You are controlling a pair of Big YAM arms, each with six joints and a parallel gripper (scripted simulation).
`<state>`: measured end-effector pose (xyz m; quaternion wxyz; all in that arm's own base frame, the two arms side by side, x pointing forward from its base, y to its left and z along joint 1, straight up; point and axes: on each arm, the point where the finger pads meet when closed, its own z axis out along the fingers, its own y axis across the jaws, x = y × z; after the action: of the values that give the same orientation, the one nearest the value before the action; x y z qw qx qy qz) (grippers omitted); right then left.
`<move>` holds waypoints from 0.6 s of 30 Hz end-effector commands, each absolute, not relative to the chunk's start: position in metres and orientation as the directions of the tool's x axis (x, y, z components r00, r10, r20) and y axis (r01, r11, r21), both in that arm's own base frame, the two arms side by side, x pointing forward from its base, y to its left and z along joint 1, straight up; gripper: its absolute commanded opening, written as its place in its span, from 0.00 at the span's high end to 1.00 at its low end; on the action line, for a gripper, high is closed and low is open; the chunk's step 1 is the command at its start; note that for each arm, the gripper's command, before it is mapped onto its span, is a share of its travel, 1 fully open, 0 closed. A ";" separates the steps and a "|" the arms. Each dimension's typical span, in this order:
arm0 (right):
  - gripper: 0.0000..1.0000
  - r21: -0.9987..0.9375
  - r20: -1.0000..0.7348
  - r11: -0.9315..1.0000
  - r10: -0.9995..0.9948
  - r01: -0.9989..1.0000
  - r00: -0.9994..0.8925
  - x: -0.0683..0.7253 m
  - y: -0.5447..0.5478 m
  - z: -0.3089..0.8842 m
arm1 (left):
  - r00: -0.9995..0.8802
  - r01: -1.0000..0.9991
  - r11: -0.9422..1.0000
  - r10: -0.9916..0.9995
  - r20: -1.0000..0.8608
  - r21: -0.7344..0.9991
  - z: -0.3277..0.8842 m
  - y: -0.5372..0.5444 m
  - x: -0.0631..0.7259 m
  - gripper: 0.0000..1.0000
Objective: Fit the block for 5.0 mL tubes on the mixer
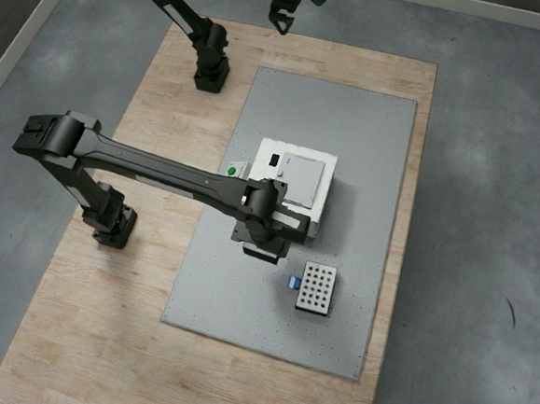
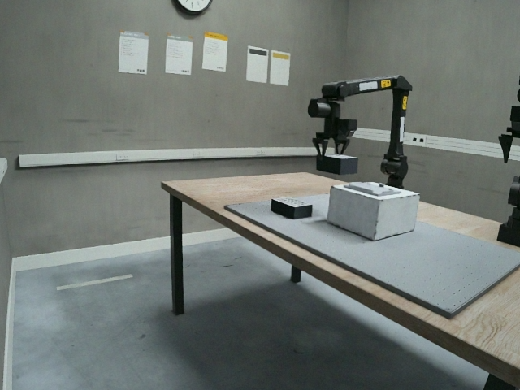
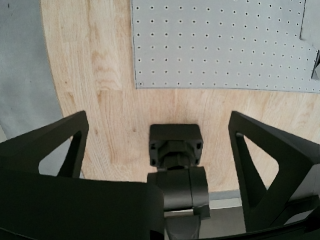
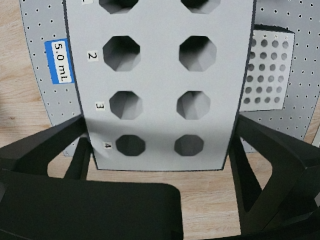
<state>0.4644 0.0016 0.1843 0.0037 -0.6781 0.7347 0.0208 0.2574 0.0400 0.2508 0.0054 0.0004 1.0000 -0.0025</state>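
My right gripper (image 2: 331,147) (image 4: 159,118) is shut on the grey 5.0 mL block (image 2: 337,163) (image 4: 160,75), which has large holes and a blue lever label (image 4: 59,62) reading 5.0 mL. It holds the block level in the air, above the mat beside the white mixer (image 1: 266,154) (image 2: 371,214). The mixer's grey plate (image 1: 300,176) (image 2: 371,187) is bare. In the top view the right wrist hides the held block. My left gripper (image 1: 281,22) (image 3: 158,118) is open and empty, high above the far end of the table.
The other block (image 1: 316,287) (image 2: 291,206) (image 4: 265,70), with many small holes and a blue lever (image 1: 293,282), lies on the grey perforated mat (image 1: 341,111) (image 2: 440,260) (image 3: 215,45). A green button (image 1: 231,169) sits beside the mixer. The left arm's base (image 3: 176,145) stands on the wooden table.
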 end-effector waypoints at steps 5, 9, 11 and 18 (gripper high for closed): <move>1.00 -0.155 -0.055 0.099 -0.994 -0.983 -0.091 0.496 -0.005 0.263 | -1.000 0.003 1.000 0.003 -0.011 -0.008 0.255 0.038 0.260 0.00; 1.00 -0.155 -0.055 0.099 -0.994 -0.983 -0.091 0.496 -0.005 0.263 | -1.000 0.003 1.000 0.003 -0.019 -0.007 0.258 0.038 0.262 0.00; 1.00 -0.155 -0.055 0.098 -0.994 -0.983 -0.091 0.496 -0.005 0.263 | -1.000 0.003 1.000 0.003 -0.027 -0.005 0.261 0.038 0.264 0.00; 1.00 -0.155 -0.055 0.098 -0.994 -0.983 -0.090 0.496 -0.005 0.263 | -0.999 0.004 1.000 0.004 -0.047 -0.002 0.269 0.039 0.268 0.00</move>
<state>0.4644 0.0016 0.1843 0.0037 -0.6781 0.7347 0.0208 0.2566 0.0399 0.2492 0.0033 0.0003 1.0000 -0.0028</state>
